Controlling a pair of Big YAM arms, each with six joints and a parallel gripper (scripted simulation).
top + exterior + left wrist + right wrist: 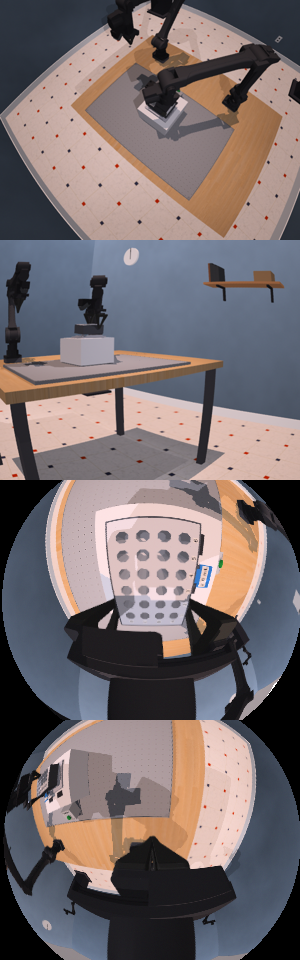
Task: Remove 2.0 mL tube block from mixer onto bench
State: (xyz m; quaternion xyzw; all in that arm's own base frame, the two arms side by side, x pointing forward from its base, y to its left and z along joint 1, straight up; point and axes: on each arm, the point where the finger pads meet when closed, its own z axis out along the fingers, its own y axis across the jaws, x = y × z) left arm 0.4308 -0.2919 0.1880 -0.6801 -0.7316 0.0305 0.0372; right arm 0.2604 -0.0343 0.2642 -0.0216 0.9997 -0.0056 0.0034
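Note:
The block (pixel 86 329) (pixel 153 545), dark-sided with a pale top and rows of round holes, sits about level over the plate on top of the white mixer (pixel 180 102) (pixel 96 351) (pixel 150 511) (pixel 80 775). My left gripper (pixel 94 325) (pixel 153 601) points down and is shut on the block, one finger at each side near one end. Dark parts show along the block's front edge, beside the blue display (pixel 203 576); I cannot tell the lever's state. My right gripper (pixel 130 42) (pixel 18 311) (pixel 152 839) is shut and empty, raised away from the mixer.
The mixer stands on the grey mat (pixel 155 155) (pixel 140 369) on the wooden table (pixel 250 150). A green knob (pixel 220 564) (pixel 69 817) is on its front side. The left arm's links stretch over the mat's edge beside the mixer.

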